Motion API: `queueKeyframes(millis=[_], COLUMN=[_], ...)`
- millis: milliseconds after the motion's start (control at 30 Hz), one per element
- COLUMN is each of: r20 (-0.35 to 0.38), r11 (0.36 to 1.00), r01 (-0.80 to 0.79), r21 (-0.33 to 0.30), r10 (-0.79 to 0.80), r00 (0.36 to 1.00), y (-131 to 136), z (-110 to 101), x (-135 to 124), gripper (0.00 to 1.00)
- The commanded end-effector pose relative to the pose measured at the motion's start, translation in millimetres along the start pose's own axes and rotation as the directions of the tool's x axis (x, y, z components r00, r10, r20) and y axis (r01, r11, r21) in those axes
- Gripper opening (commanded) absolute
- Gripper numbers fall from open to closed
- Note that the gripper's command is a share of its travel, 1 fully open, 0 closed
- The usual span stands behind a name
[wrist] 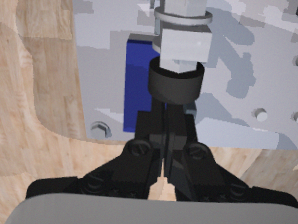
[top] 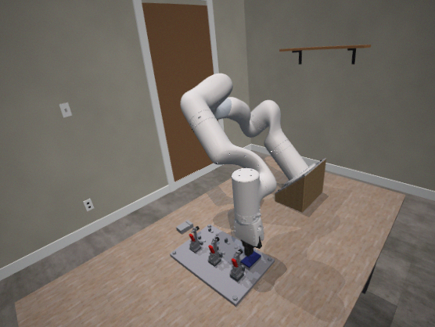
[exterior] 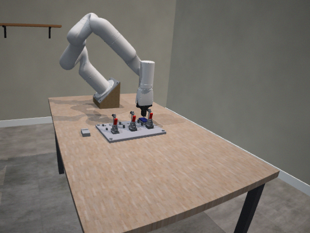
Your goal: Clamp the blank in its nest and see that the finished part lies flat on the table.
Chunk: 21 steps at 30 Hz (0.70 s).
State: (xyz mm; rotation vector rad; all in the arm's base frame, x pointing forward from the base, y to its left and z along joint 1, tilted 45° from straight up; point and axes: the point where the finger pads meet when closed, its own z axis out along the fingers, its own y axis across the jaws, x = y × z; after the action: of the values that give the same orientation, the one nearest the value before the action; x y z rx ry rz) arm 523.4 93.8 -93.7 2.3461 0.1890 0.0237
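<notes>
The blue blank [top: 251, 260] [exterior: 143, 120] [wrist: 136, 90] lies in the nest at one end of the grey fixture plate [top: 219, 282] [exterior: 134, 136] [wrist: 99, 77]; its rest pads are hidden. That nest's clamp [top: 237, 273] [exterior: 149, 126] has its red handle [top: 235, 263] [exterior: 151, 115] standing up and its arm raised; it is not locked. The arm's black tip [wrist: 176, 84] looms in the wrist view. My gripper [top: 249, 253] [exterior: 143, 115] [wrist: 163, 111] is shut and empty, low by the blank and the raised clamp arm. The finished part [top: 185, 227] [exterior: 85, 132] lies flat on the table, slot up.
Two more clamps stand on the plate, the middle one [top: 214, 256] [exterior: 132, 127] and the far one [top: 195, 246] [exterior: 115, 130], both with raised arms and upright red handles. Small blocks and pins stand beside them. A bolt head [wrist: 100, 129] sits at the plate's corner.
</notes>
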Motion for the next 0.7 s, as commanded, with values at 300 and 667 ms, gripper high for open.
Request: queueKeyframes(millis=[300, 667], r20=[-0.003, -0.003], r11=[1.000, 1.000], r01=[-0.002, -0.002], r21=[0.002, 0.002], r10=[0.002, 0.002], r00=[1.000, 1.000], y=[-3, -6], z=[2, 2], x=[-26, -67], gripper=[0.00, 0.00])
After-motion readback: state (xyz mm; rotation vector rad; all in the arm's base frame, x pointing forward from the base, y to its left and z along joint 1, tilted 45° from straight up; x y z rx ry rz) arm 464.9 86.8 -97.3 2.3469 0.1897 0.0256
